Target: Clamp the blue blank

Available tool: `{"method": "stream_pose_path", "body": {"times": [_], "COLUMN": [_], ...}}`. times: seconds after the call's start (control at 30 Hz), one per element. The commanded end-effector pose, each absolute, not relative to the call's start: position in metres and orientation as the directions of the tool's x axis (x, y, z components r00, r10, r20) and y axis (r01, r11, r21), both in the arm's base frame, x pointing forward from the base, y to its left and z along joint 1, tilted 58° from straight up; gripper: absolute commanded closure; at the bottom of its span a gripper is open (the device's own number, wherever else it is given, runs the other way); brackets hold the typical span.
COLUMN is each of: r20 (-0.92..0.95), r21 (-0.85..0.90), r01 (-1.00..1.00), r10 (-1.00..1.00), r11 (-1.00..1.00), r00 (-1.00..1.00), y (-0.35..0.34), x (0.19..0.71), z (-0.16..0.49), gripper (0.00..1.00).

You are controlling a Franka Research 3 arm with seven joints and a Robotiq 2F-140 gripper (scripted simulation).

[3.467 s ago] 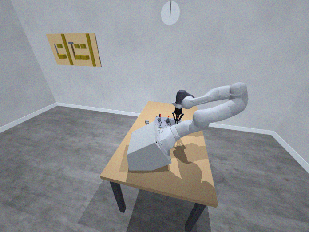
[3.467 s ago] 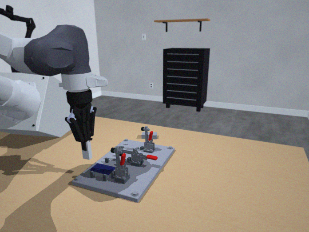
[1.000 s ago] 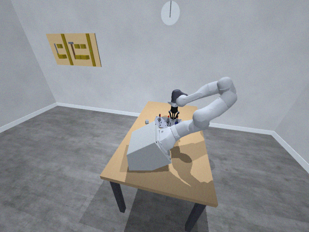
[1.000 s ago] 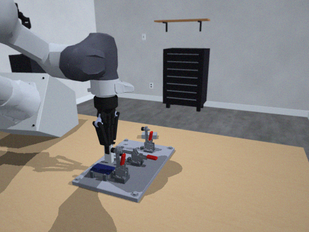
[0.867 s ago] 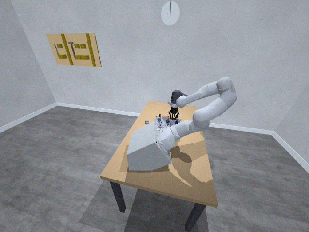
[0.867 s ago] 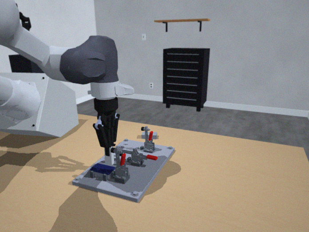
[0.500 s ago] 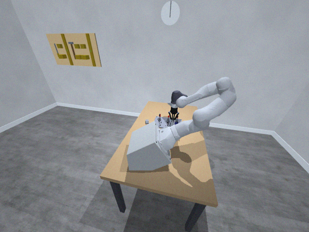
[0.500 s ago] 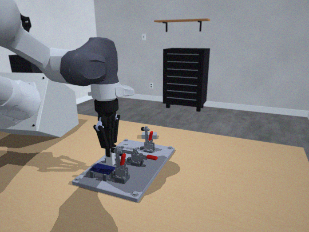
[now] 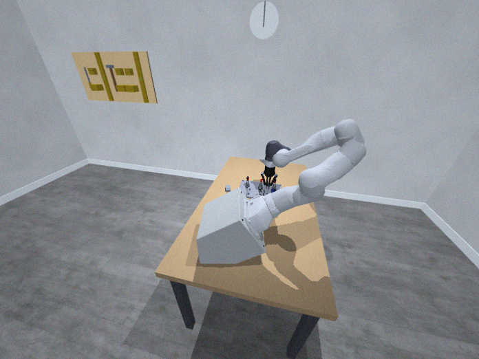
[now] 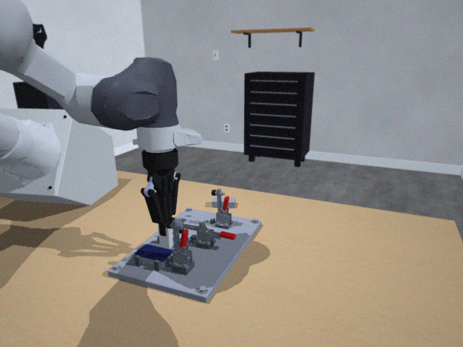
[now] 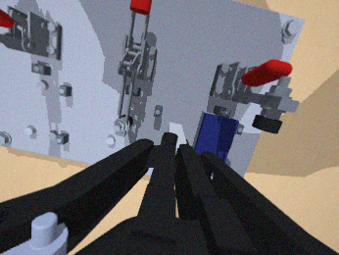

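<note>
I count three clamps point(image 9: 247, 184) point(image 10: 181, 254) point(image 11: 134, 61), one blue blank point(image 9: 273, 190) point(image 10: 154, 252) point(image 11: 216, 133) and one grey block point(image 9: 228, 188) point(image 10: 222, 202) on the worktop point(image 9: 294, 266) point(image 10: 336, 254) point(image 11: 314, 206). My end effector point(image 9: 268, 188) point(image 10: 165, 238) point(image 11: 172, 133) is closed, gripping nothing; in the wrist view, the blank lies just beside its fingertips, at three o'clock.

Relative positions, present state against the preceding views. The closed jaws of my gripper point(image 9: 268, 187) point(image 10: 164, 231) point(image 11: 169, 139), outside the edge of the fixture plate point(image 9: 253, 192) point(image 10: 220, 261) point(image 11: 171, 29) at 3.5 s before, now stand over it. The blue blank point(image 10: 154, 252) point(image 11: 216, 134), formerly offset toward the plate's side of the jaws, now lies just beside their pale tip point(image 10: 165, 239) point(image 11: 176, 131). The middle clamp point(image 10: 205, 234) point(image 11: 133, 61) is now nearer the jaws, on their side away from the blank. Over the last second I lower the jaws slightly; their pale tip comes closer to the plate beneath them.
</note>
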State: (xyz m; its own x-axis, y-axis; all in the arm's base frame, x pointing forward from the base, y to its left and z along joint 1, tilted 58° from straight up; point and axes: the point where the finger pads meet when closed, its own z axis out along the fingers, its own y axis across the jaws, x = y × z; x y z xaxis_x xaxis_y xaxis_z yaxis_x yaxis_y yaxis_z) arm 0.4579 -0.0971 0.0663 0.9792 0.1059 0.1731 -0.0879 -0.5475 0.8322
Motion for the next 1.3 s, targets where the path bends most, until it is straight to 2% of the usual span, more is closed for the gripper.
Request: {"method": "stream_pose_path", "body": {"times": [0.0,1.27], "r20": [0.179,0.179], "r21": [0.830,0.830], "r01": [-0.092,-0.092], "r10": [0.106,0.106], "r11": [-0.551,-0.551], "r00": [0.978,0.978], "y": [-0.0983,-0.1013], "x": [0.4605,0.4605], "z": [0.0646,0.0678], "gripper": [1.00,1.00]}}
